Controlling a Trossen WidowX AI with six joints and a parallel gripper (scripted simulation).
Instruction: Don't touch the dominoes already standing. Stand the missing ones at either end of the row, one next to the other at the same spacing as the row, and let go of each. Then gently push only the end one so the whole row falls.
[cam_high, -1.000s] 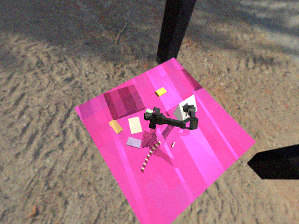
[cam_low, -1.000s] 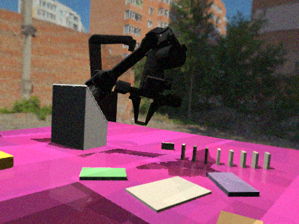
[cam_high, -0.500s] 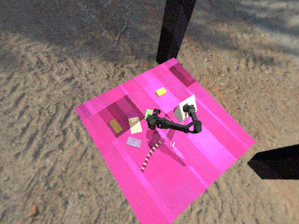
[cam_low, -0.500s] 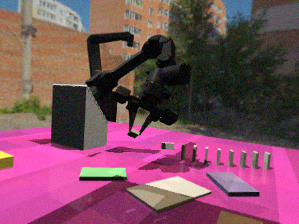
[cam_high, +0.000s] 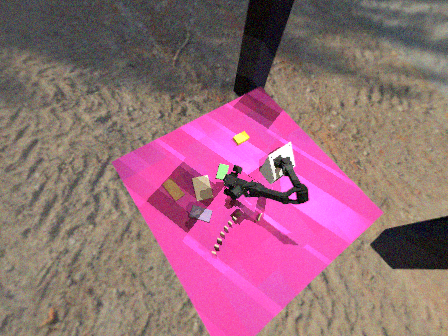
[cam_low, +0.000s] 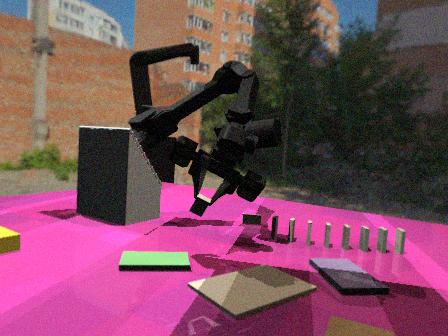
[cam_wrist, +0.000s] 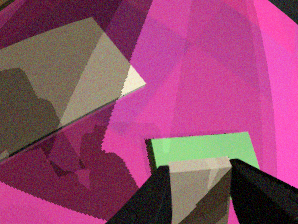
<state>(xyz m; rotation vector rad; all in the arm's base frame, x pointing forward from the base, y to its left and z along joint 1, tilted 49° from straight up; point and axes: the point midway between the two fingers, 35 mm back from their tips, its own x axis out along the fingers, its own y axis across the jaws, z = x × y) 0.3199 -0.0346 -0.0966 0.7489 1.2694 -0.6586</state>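
My gripper (cam_low: 201, 204) (cam_wrist: 198, 172) is shut on a pale domino (cam_low: 204, 198) (cam_wrist: 192, 192). It holds the domino tilted above the pink table top, left of the row in the exterior view. Several pale dominoes (cam_high: 223, 233) (cam_low: 346, 237) stand upright in a slightly curved, spaced row. Another domino (cam_high: 259, 217) (cam_low: 251, 219) lies on its side, apart from the row, near the row's end closest to the arm. The held domino's lower part is cut off by the wrist view's edge.
A green block (cam_high: 222, 171) (cam_low: 155, 261) (cam_wrist: 200, 147) and a beige slab (cam_high: 201, 183) (cam_low: 250, 290) (cam_wrist: 90, 80) lie near the gripper. A purple-grey slab (cam_high: 204, 215) (cam_low: 350, 275) lies beside the row. A brown block (cam_high: 173, 189) and a yellow block (cam_high: 241, 137) (cam_low: 9, 241) lie farther off.
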